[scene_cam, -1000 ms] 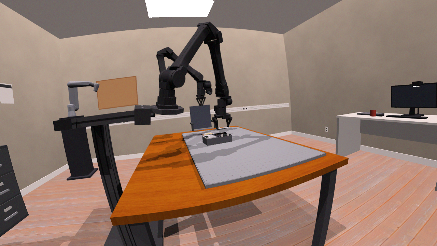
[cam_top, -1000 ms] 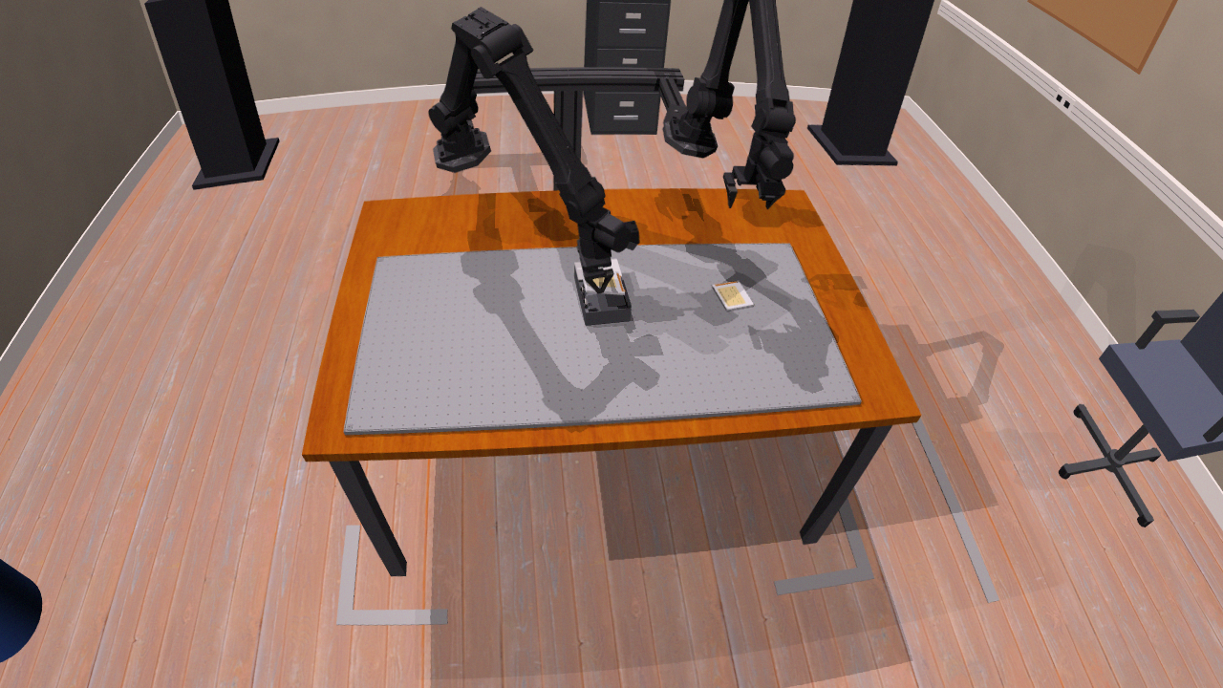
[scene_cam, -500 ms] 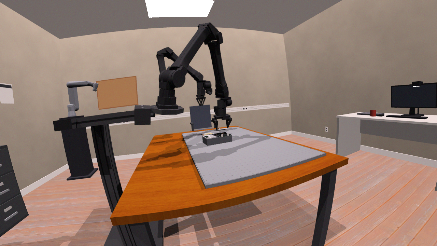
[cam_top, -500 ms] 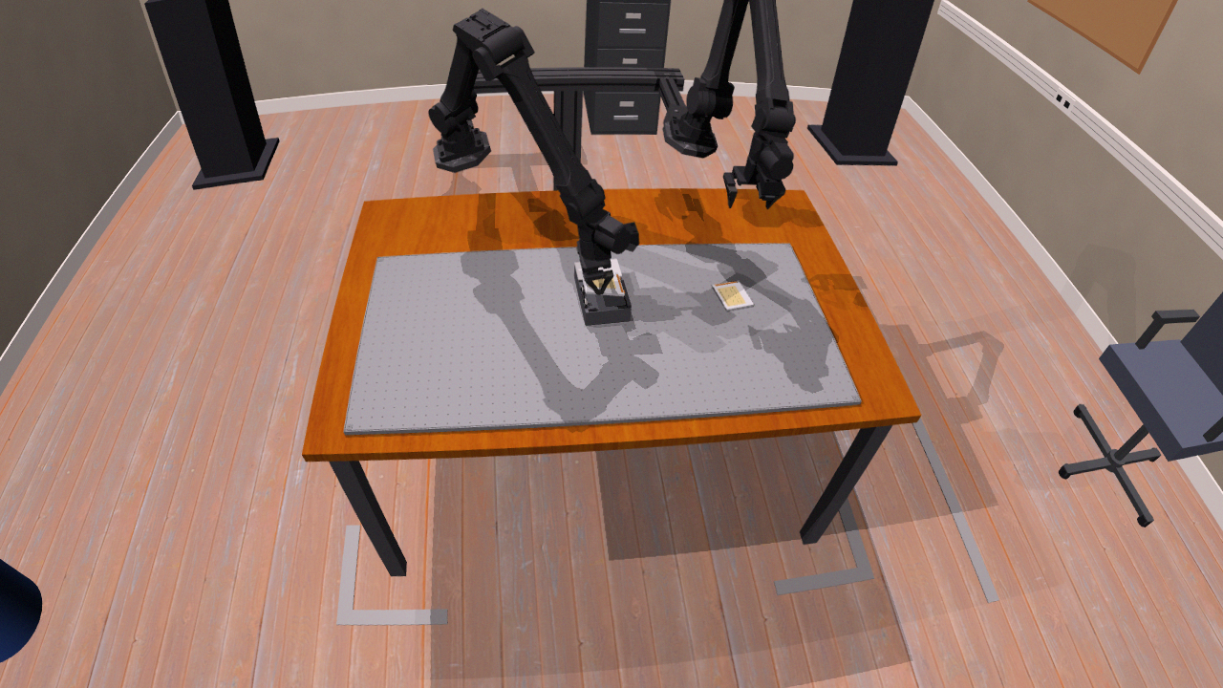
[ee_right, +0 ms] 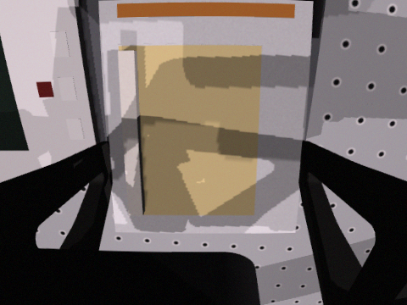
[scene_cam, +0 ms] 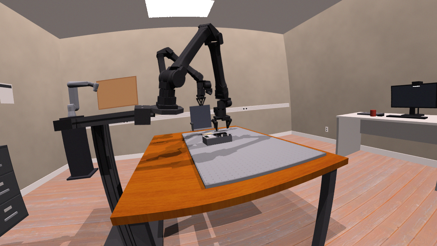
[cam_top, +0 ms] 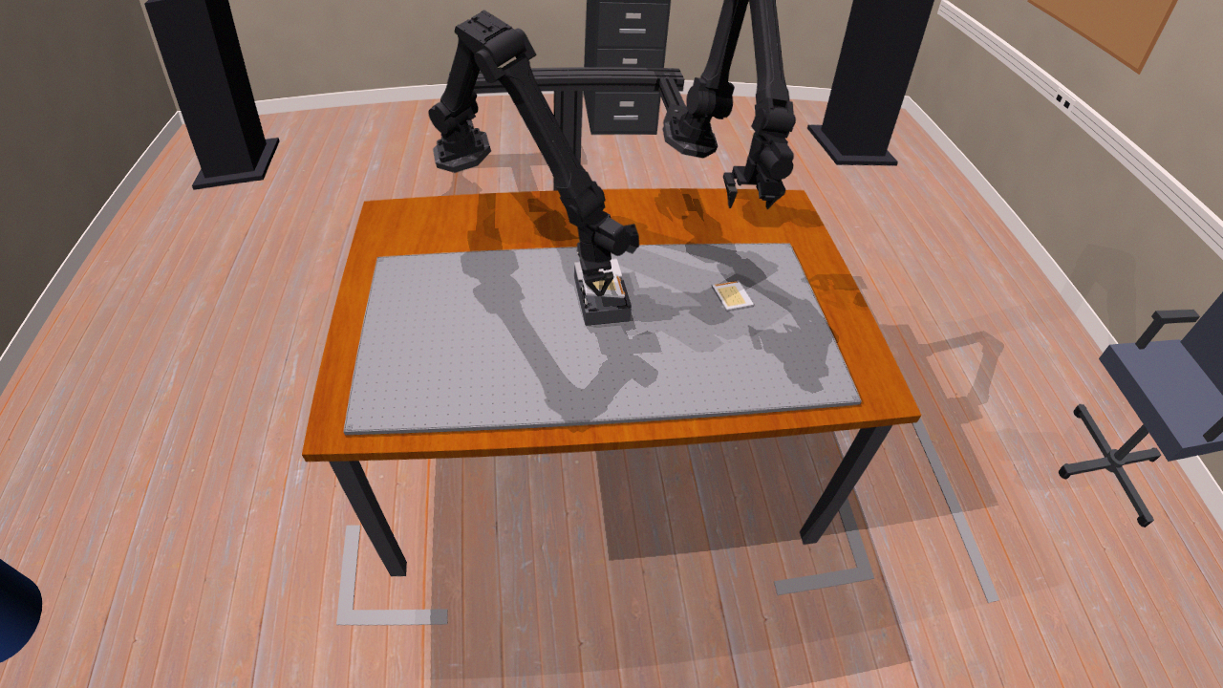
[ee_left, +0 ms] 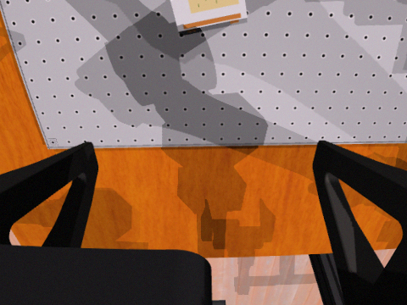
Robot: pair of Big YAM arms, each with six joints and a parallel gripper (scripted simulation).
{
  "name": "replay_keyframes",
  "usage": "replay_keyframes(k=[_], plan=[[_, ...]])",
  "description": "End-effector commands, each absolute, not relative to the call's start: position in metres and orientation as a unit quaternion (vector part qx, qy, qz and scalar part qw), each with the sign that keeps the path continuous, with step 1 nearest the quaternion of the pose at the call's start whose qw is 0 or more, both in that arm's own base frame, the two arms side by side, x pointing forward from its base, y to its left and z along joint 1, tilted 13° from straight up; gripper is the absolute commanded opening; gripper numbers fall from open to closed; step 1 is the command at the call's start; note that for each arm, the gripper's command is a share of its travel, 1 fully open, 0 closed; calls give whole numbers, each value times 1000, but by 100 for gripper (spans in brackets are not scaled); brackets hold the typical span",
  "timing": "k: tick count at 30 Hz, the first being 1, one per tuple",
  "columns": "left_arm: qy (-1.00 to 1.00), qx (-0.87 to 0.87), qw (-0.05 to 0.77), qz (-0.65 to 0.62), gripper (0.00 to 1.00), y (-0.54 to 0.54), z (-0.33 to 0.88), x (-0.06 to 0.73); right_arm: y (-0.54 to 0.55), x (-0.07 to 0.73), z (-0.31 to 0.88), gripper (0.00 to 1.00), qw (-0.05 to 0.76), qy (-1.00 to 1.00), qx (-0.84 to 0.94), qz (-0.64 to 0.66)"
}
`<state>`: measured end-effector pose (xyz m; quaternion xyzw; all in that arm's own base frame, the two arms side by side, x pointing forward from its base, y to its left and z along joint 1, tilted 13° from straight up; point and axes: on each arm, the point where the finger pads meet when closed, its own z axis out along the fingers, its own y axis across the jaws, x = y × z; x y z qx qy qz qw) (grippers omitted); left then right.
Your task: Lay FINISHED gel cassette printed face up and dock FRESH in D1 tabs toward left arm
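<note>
Surface: grey perforated deck (cam_top: 444, 368) (scene_cam: 259, 159) (ee_left: 297, 63) (ee_right: 360, 85) on an orange wooden table (cam_top: 329, 384) (scene_cam: 171, 202) (ee_left: 140, 169), crossed by arm shadows.
Right gripper (cam_top: 601, 289) (scene_cam: 222, 128) (ee_right: 204, 144): closed across a cassette's width, one finger to each side; poised over the dock.
Left gripper (cam_top: 750, 204) (scene_cam: 200, 104) (ee_left: 205, 144): spread wide, holding nothing, off beside the work.
FRESH (cam_top: 595, 284) (scene_cam: 223, 130) (ee_right: 199, 127): in the right gripper, above the bay of D1, seemingly not seated.
FINISHED (cam_top: 732, 295) (scene_cam: 207, 134) (ee_left: 212, 8): on the deck, apart from the dock, gel side showing; judged already removed.
D1 (cam_top: 608, 315) (scene_cam: 217, 140) (ee_right: 34, 34): dark, open-topped, upright; pale panel with a red square alongside the bay.
Docking, advised: aim the tabs at the slots toward the left arm, that end slightly low; slide them in before lowering the opposite edge beneath the hooks.
Pressing, advised: straight down, in small pushes, on the frame rather than the comb; sideways force could shift the loose dock. Check every corner afterwards.
White comb (ee_right: 127, 85): upright strip along one side of the gel, apparently in place.
Gel window (ee_right: 237, 106): amber, rectangular, shadow-striped, within a pale translucent frame.
Orange band (ee_right: 205, 10): straight, across one edge of FRESH.
Copper tabs: not clearly distinguishable.
</note>
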<state>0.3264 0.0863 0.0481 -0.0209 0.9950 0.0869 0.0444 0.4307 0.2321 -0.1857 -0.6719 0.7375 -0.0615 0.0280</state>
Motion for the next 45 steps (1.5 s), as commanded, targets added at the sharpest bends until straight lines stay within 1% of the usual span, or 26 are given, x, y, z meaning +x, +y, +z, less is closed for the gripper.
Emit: replay_keyframes(k=[1,45], plan=[[994,-22,61,90,100,84,63,342,241,455,-183,0,51,738,-670,-68],[994,-22,61,90,100,84,63,342,231,461,-194,0,54,736,-671,-67]])
